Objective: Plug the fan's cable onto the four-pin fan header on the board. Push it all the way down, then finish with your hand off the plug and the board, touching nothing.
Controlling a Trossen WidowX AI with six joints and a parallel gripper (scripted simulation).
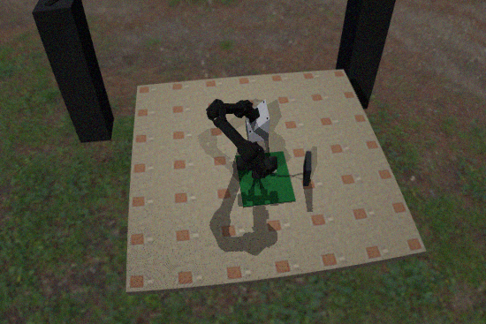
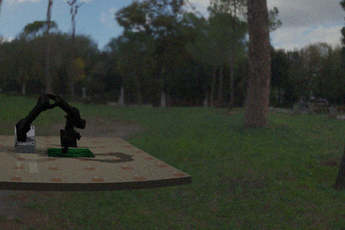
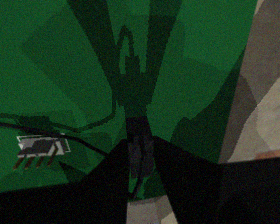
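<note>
Evidently my pincer (image 1: 260, 175) (image 2: 65, 150) (image 3: 139, 142) has closed to a narrow gap on the dark plug (image 3: 140, 157), over the board (image 1: 284, 193) (image 2: 82, 152) (image 3: 210, 30) beside the header (image 3: 42, 146); I judge it light and rigid, best held by its flanks, its limp cable (image 1: 288, 176) (image 3: 90, 145) left slack.

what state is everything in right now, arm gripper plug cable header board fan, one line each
black jointed arm: bent, reaching down over the board
black parallel-jaw gripper: shut on the plug
dark rectangular plug: gripped, not on the header
thin black cable: slack, curving
pale four-pin header: unoccupied, pins bare
green flat board: lying flat
dark thin fan: upright on edge
</note>
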